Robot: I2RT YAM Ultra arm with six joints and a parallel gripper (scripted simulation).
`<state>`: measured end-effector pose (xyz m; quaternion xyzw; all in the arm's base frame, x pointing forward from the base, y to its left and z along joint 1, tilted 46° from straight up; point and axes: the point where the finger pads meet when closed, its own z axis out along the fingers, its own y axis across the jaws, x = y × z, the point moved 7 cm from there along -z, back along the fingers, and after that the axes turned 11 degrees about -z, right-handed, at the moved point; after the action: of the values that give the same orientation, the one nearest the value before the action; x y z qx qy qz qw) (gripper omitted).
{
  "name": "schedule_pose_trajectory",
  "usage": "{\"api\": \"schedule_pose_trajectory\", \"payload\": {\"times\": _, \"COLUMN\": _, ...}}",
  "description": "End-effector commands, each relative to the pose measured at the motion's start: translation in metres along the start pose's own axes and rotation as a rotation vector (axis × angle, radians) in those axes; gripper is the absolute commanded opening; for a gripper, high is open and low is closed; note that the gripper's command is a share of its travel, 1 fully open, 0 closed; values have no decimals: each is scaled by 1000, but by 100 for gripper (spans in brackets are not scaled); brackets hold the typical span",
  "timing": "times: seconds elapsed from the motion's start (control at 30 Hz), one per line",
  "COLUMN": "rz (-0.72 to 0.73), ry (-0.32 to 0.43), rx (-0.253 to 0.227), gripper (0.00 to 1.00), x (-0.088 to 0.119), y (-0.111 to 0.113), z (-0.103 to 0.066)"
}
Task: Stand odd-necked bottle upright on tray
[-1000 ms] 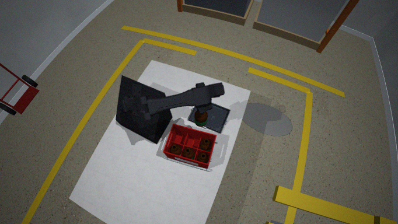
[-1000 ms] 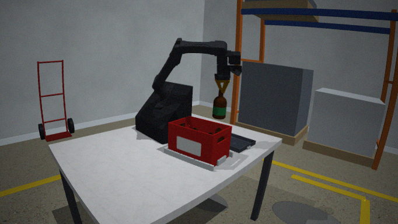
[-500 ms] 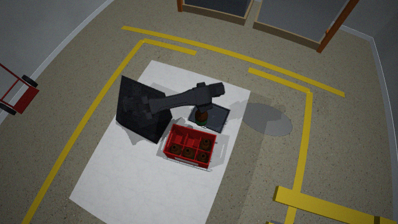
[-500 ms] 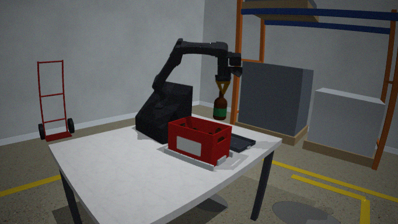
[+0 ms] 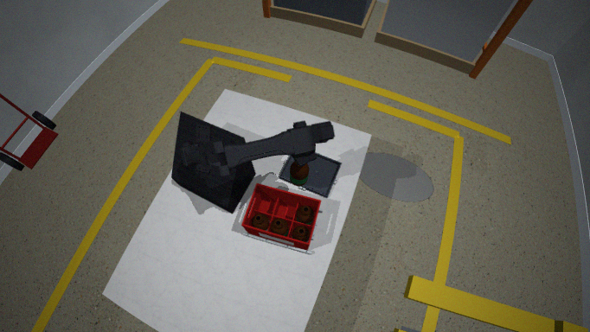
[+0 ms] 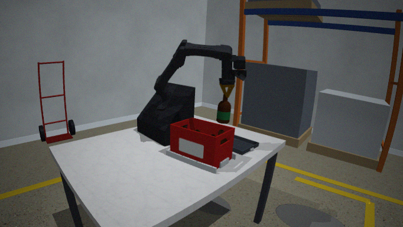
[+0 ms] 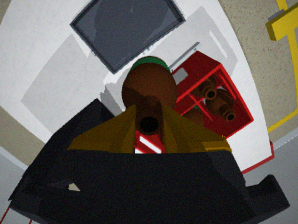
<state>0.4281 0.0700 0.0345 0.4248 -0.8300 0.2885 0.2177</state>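
One bottle [image 6: 223, 112] pinched by the neck in the tool [image 6: 227, 90], fingers pressed onto the glass just under the opening. Hanging upright, long axis vertical, base well above the counter [image 6: 118, 174]. Seen from above, positioned over the near-left part of the tray [image 5: 322, 179], close to the edge facing the crate [image 5: 259, 196]. Straight down, then, for the coming move; probably a small shift toward the tray's middle first, so that the base lands fully inside the rim rather than on it.

Four bottles standing in the crate: three along the near row [image 5: 279, 226] and one at the far right [image 5: 304, 213]. Two far compartments bare, left and middle. Tray dark, shallow, with nothing standing on it yet, just beyond the crate on the far right of the counter.

Single arm only, reaching out from its black base [image 6: 168, 115]. Risk, as judged: a tilt or a knock on the loose tray at touchdown.
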Motion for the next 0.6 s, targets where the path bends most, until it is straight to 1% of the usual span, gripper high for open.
{"api": "schedule_pose_trajectory", "payload": {"times": 0.0, "rz": -27, "ry": -19, "rx": 18, "gripper": 0, "x": -16, "y": 13, "z": 0}}
{"api": "schedule_pose_trajectory", "payload": {"times": 0.03, "rz": -23, "ry": -24, "rx": 20, "gripper": 0, "x": -17, "y": 13, "z": 0}}
{"api": "schedule_pose_trajectory", "payload": {"times": 0.07, "rz": -8, "ry": -42, "rx": 29, "gripper": 0, "x": -20, "y": 8, "z": -3}}
{"api": "schedule_pose_trajectory", "payload": {"times": 0.1, "rz": -7, "ry": -43, "rx": 32, "gripper": 0, "x": -19, "y": 8, "z": -3}}
{"api": "schedule_pose_trajectory", "payload": {"times": 0.13, "rz": -9, "ry": -39, "rx": 32, "gripper": 0, "x": -17, "y": 10, "z": -2}}
{"api": "schedule_pose_trajectory", "payload": {"times": 0.2, "rz": -7, "ry": -42, "rx": 34, "gripper": 0, "x": -25, "y": 10, "z": 3}}
{"api": "schedule_pose_trajectory", "payload": {"times": 0.27, "rz": -7, "ry": -42, "rx": 34, "gripper": 0, "x": -25, "y": 10, "z": 3}}
{"api": "schedule_pose_trajectory", "payload": {"times": 0.3, "rz": 2, "ry": -51, "rx": 39, "gripper": 0, "x": -22, "y": 8, "z": -1}}
{"api": "schedule_pose_trajectory", "payload": {"times": 0.33, "rz": -20, "ry": -25, "rx": 25, "gripper": 0, "x": -26, "y": 16, "z": 12}}
{"api": "schedule_pose_trajectory", "payload": {"times": 0.57, "rz": -17, "ry": -31, "rx": 26, "gripper": 0, "x": -38, "y": 20, "z": 26}}
